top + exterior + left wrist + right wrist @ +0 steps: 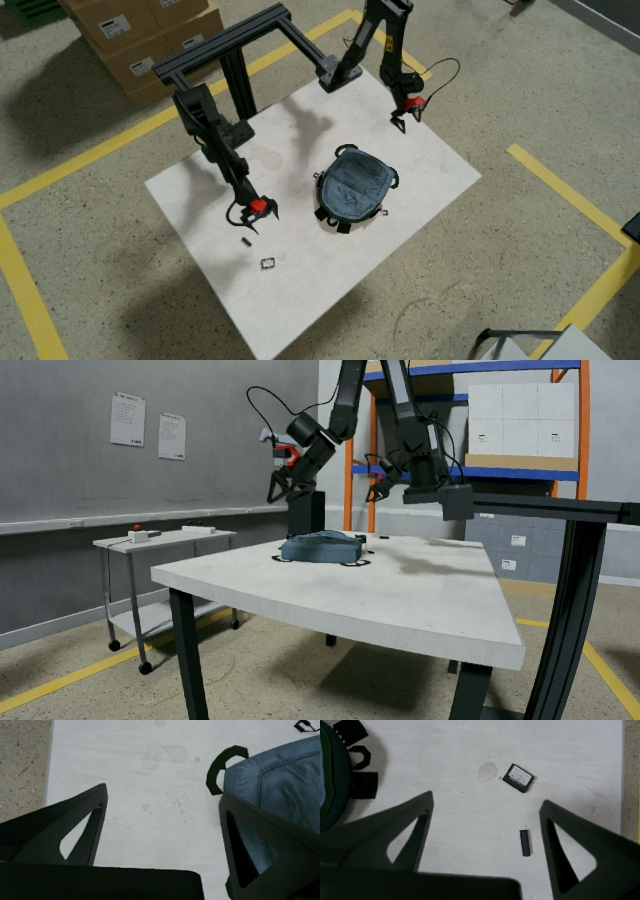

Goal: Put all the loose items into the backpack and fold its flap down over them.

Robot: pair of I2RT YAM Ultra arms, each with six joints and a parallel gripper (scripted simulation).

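The blue backpack (322, 554) (342, 788) lies flat near the table's middle. Its flap (361, 172) (291, 780) lies over the opening, wrinkled, with a crease across it; the inside is hidden. A small black bar (246, 241) (384, 537) (525, 843) lies on the table. Near it lies a black card-like item with a white label (268, 263) (518, 778). My right gripper (268, 226) (487, 801) is open and empty above the table, near the bar. My left gripper (411, 126) (280, 501) (165, 794) is open and empty, raised beyond the backpack's looped end.
The white table (320, 270) (400, 620) carries all of these. Dark straps (344, 227) (364, 785) and a loop stick out at one backpack end, dark side loops (394, 177) (215, 772) at the other. A black frame (225, 40) bears both arms along one table side.
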